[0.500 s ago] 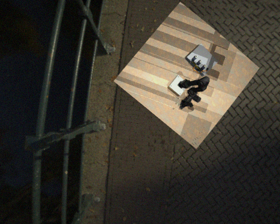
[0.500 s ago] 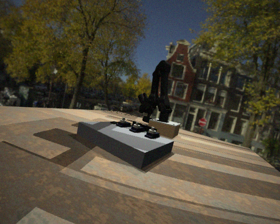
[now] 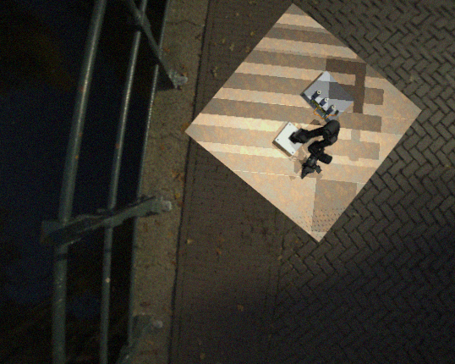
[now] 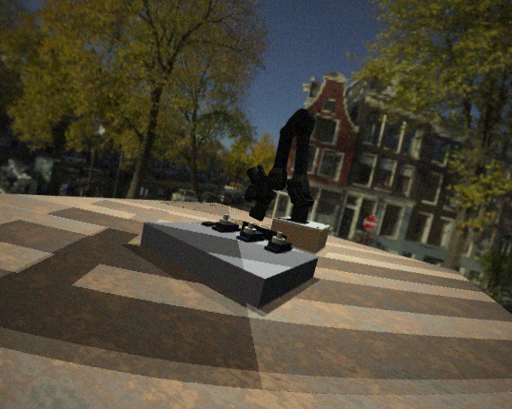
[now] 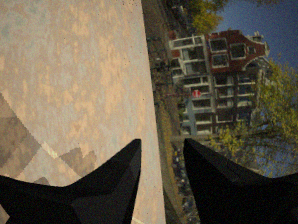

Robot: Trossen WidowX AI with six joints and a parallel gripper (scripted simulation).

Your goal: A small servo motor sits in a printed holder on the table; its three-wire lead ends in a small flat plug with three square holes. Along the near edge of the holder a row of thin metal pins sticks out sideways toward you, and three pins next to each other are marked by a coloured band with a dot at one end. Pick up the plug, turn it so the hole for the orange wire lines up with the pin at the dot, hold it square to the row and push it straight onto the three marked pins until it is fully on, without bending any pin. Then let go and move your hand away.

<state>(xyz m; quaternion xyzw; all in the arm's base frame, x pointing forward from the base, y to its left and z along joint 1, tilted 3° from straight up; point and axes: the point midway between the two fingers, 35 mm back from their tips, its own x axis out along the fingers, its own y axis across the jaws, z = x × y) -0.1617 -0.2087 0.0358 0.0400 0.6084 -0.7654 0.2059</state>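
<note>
The grey holder [image 3: 326, 80] [image 4: 288, 273] carries three dark servo motors with pale round tops; the middle servo [image 3: 325, 101] [image 4: 250, 233] sits between the other two. Thin orange wires [image 3: 333, 115] show by the holder's edge nearest the arm in the top view. The plug, the pins and the coloured band are too small or hidden to tell apart. My gripper [image 3: 304, 175] [image 4: 257, 217] [image 5: 162, 145] is partly open, with a gap and nothing between the fingertips in the wrist view. It is off the holder, on the far side of the arm from it.
The arm's base stands on a white-topped block [image 3: 285, 136] [image 4: 298, 234] close to the holder. The striped table top [image 3: 256, 123] [image 4: 127, 342] ends at a straight edge, which crosses the wrist view just left of the fingertip gap. Paving and railings lie beyond.
</note>
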